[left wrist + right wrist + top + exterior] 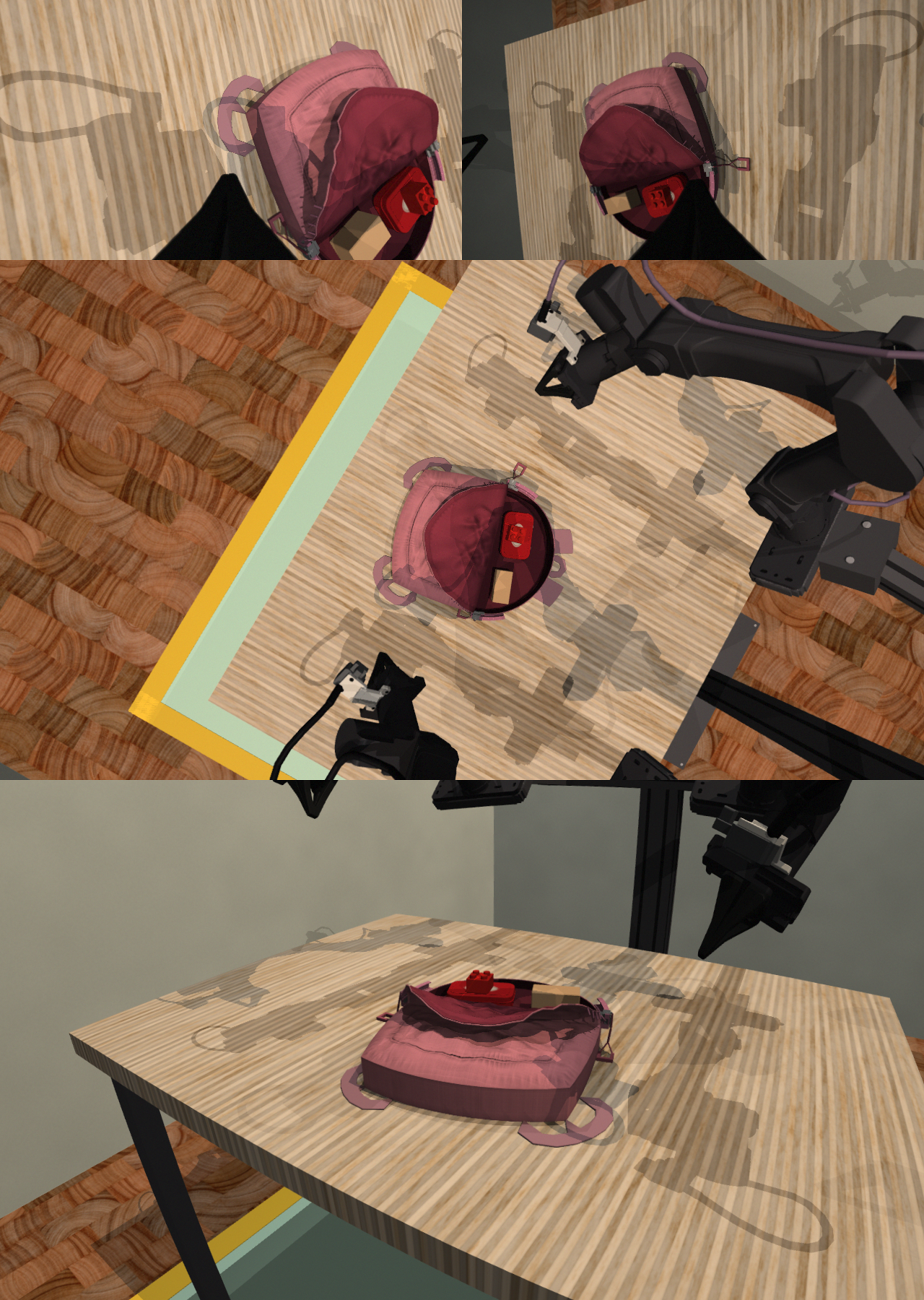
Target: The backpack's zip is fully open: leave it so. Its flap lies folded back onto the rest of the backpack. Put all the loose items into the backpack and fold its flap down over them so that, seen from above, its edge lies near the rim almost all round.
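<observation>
The pink backpack lies on the table, its dark red flap folded back over its body. In the opening lie a flat red case, a small red studded brick on top of it, and a beige block. My left gripper is shut and empty, above the table on the block's side. My right gripper is shut and empty, on the case's side.
Strap loops stick out at the backpack's far end from the opening. A zip pull lies beside the rim on the right arm's side. Both arms stand at the opening's side of the wooden table.
</observation>
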`<state>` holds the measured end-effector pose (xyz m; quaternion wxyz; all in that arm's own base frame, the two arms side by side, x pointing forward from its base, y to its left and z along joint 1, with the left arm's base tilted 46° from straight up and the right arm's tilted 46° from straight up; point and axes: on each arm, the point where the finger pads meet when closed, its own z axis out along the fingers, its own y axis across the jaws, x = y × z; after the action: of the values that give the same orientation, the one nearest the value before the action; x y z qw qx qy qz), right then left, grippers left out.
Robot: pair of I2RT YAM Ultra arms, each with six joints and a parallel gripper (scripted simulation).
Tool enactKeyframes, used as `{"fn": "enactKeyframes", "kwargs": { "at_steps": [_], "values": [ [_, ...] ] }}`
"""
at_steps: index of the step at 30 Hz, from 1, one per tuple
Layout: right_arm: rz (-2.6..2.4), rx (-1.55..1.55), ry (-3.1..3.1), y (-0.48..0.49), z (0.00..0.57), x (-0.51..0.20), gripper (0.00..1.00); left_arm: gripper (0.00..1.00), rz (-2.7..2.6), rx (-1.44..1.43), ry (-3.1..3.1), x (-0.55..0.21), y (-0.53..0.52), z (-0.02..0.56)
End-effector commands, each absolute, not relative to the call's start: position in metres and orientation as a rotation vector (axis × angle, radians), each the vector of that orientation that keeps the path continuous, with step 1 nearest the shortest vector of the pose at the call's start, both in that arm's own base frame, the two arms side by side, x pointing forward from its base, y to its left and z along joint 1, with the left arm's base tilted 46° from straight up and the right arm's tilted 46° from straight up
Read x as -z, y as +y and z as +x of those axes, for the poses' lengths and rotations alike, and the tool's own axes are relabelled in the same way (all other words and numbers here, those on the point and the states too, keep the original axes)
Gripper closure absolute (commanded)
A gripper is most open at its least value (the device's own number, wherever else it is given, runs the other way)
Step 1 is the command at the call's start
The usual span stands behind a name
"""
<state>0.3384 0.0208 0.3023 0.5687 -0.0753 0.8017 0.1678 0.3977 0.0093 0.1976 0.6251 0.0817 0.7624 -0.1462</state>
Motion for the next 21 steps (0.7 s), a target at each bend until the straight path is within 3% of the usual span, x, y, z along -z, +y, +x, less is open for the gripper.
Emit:
{"fn": "enactKeyframes", "kwargs": {
  "at_steps": [1, 21],
  "values": [
    [-0.283, -0.499, 1.832, 0.041, 0.347, -0.323, 1.0, 1.0, 0.26, 0.504, 1.853, -0.183, -0.006, 0.395],
    [-0.505, -1.105, 2.02, 0.095, 0.432, -0.254, 1.0, 1.0, 0.5, 1.128, 2.014, -0.164, -0.054, 0.384]
  ]
}}
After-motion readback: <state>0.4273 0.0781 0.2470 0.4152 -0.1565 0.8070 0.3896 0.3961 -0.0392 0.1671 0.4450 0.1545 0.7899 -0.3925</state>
